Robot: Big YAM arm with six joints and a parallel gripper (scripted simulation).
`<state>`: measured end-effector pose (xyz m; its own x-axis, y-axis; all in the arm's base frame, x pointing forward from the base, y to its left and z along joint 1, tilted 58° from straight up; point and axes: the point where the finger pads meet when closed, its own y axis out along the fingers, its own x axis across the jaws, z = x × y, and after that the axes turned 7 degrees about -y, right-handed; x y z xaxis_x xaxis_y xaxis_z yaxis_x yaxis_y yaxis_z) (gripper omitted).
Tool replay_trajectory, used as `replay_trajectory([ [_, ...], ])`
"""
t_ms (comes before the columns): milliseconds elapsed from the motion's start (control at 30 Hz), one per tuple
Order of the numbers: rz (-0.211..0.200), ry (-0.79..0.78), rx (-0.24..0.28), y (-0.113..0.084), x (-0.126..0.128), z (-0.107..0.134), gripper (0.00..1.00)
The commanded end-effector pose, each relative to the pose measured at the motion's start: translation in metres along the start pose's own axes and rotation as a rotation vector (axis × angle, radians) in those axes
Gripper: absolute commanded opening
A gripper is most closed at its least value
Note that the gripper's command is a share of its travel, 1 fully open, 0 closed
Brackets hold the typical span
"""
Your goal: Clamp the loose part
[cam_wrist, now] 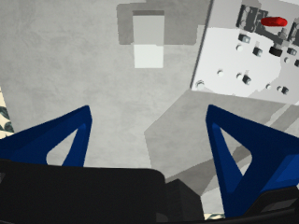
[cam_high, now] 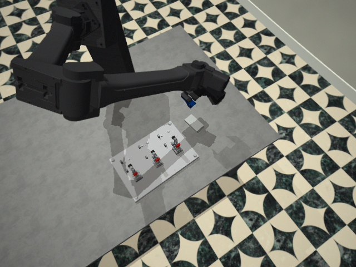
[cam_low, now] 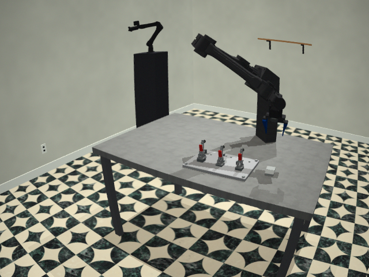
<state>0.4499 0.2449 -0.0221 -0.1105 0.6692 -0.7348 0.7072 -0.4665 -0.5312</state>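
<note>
We see the gripper (cam_low: 273,126) high above the table (cam_low: 149,143), fingers spread wide, nothing between them.

We note the blue fingers framing bare table top in the wrist view; the loose part (cam_high: 194,122), a pale flat rectangular block, lies flat on the table just beside the fixture plate (cam_high: 183,165), off the plate's end nearest the gripper, apart from it; in the wrist view the part (cam_wrist: 149,40) sits ahead of the fingers, toward the left one; we count three clamps with red handles (cam_low: 200,147) in a row on the plate, all standing upright; the small pads and blocks (cam_high: 158,136) of the nests are uncovered; which nest fits the part we cannot tell.
</note>
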Motion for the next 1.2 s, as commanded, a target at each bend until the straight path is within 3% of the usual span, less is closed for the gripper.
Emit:
replay_trajectory([
  [0,0.0,0.001,-0.01,-0.004,-0.001,-0.006,0.92],
  [1000,0.001,0.002,-0.009,-0.003,-0.002,-0.007,0.92],
  [1167,0.007,0.007,0.003,0.008,-0.004,-0.003,0.92],
])
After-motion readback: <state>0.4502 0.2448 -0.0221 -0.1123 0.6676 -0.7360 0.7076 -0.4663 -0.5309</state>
